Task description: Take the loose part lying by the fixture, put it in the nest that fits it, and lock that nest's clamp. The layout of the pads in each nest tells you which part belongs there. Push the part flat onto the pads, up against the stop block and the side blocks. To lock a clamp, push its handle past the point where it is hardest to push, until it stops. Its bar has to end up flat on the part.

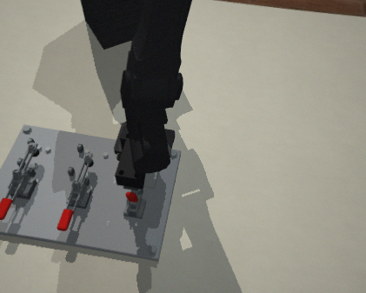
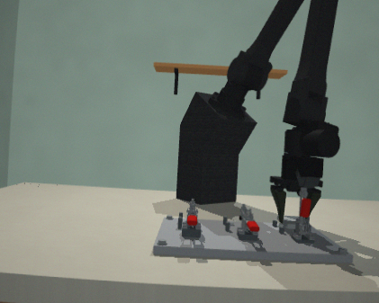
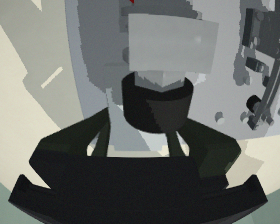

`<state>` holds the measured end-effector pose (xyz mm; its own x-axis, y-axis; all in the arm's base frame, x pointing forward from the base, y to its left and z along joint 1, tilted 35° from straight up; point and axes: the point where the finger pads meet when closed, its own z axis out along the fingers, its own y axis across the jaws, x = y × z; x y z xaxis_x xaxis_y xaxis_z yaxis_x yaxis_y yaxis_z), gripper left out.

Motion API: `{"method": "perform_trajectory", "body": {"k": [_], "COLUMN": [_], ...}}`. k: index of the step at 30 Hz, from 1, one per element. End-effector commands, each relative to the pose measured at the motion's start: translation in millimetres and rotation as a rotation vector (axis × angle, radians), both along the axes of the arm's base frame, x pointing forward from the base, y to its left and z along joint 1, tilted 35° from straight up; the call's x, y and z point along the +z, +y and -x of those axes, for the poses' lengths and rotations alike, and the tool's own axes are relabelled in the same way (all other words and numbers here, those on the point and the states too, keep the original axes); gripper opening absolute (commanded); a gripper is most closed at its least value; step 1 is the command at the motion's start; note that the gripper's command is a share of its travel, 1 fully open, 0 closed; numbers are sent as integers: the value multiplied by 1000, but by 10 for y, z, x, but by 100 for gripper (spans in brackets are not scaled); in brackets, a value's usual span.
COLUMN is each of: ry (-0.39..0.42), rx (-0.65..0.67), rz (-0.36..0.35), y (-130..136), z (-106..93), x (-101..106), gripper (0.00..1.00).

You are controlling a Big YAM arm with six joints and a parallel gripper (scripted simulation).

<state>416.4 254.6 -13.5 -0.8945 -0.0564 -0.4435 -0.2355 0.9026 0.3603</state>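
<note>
My gripper [image 2: 297,219] [image 3: 138,112] points straight down at the right-hand nest, its fingertips close to the fixture plate [image 1: 113,236] [image 2: 257,254]. It is shut on the loose part [image 2: 293,225] [image 3: 125,135], a pale grey piece low between the fingers, mostly hidden. Whether it sits flat on the pads or touches the blocks cannot be told. The right clamp's red handle [image 1: 131,196] [image 2: 305,208] stands about upright in front of the gripper. A black clamp tip [image 3: 157,107] shows large between the fingers in the wrist view, so the bar seems raised.
The middle clamp's red handle [image 1: 65,219] [image 2: 253,226] and the left clamp's red handle [image 1: 3,209] [image 2: 192,220] point low toward the front, their bars raised. These clamps stand left of my gripper. The arm's base [image 2: 207,159] stands behind the fixture.
</note>
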Motion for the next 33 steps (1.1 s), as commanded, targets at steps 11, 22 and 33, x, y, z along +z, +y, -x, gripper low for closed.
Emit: {"method": "perform_trajectory", "body": {"k": [11, 22, 33], "ry": [-9, -9, -9], "rx": [5, 5, 5], "rz": [-4, -4, -4], "y": [54, 54, 54], "z": [24, 24, 24], "x": [-7, -7, -7], "gripper": [0, 0, 0]}}
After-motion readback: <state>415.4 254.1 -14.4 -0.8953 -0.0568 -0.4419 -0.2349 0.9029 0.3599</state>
